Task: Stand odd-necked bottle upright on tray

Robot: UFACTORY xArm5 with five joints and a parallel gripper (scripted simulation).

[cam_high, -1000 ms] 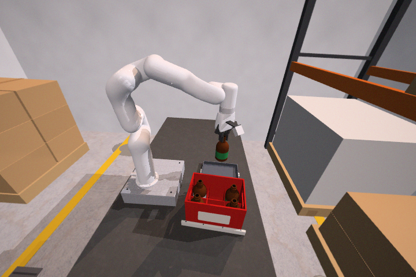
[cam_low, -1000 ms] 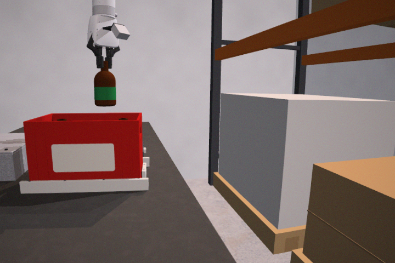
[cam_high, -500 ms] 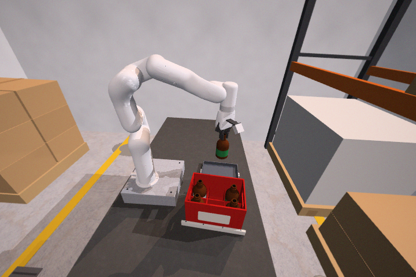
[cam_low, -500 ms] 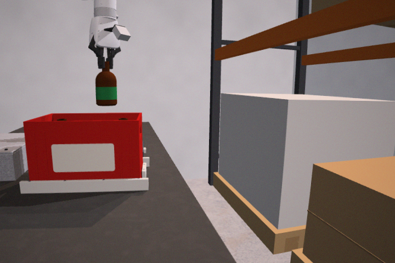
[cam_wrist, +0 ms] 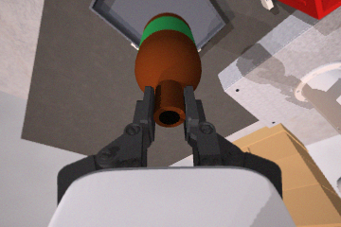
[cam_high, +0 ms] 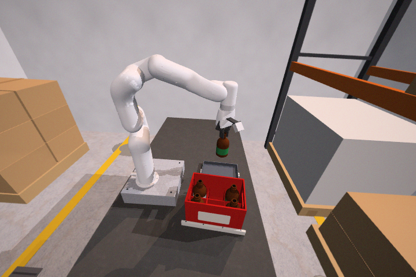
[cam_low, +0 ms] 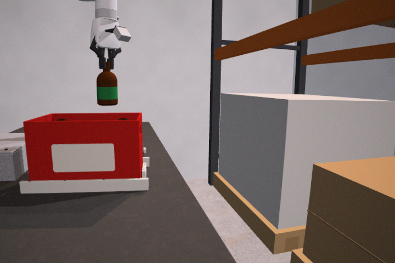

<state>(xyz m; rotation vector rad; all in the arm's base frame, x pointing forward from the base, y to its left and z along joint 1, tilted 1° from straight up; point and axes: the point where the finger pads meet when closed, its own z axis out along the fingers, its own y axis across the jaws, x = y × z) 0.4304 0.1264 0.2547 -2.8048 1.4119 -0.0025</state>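
Observation:
My gripper is shut on the neck of a brown bottle with a green label. The bottle hangs upright in the air, above and behind the grey tray in the top view. The tray lies behind the red crate. In the crate stand a rear left bottle, a front left bottle, a rear right bottle and a front right bottle. Their lower parts are hidden by the crate.
A white rail runs along the crate's front. The robot's base plate is left of the crate. A large grey-white block on a pallet and a steel rack post stand beyond the table's right edge.

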